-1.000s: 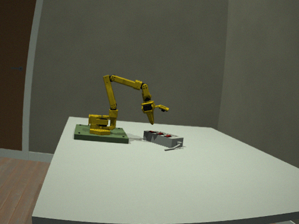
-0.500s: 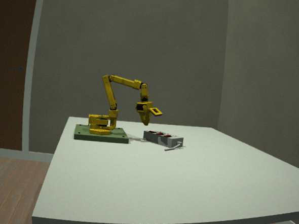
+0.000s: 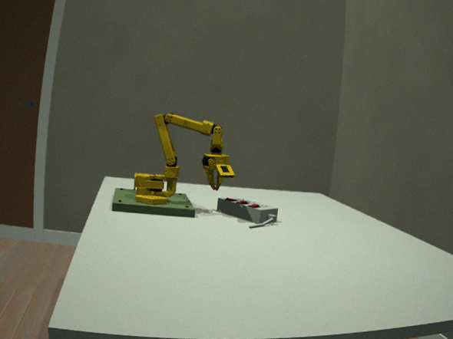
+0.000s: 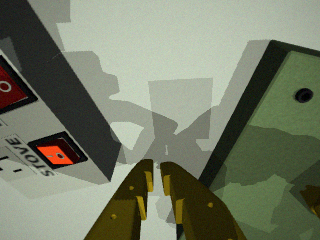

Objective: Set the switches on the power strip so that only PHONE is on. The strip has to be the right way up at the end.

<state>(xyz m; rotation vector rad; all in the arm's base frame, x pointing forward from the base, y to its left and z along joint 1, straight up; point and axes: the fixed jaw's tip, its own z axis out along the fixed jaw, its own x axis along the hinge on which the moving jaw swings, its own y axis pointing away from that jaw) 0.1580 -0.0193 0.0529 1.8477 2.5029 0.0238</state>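
The grey power strip (image 3: 245, 210) (image 4: 75, 110) lies right way up on the white table (image 3: 252, 272), with three red rocker switches along its top. In the wrist view the STOVE switch (image 4: 58, 153) glows bright orange-red at the strip's near end, and a darker red switch (image 4: 10, 89) shows beside it at the left edge. My gripper (image 3: 216, 186) (image 4: 155, 185) is shut and empty. It hangs point-down over bare table between the strip's STOVE end and the green base plate (image 3: 176, 209) (image 4: 280, 130), a little above the table.
The strip's short grey cable (image 3: 262, 224) sticks out at its far end toward the table's front. The arm's base stands on the green plate left of the strip. The table edge lies far off on all sides.
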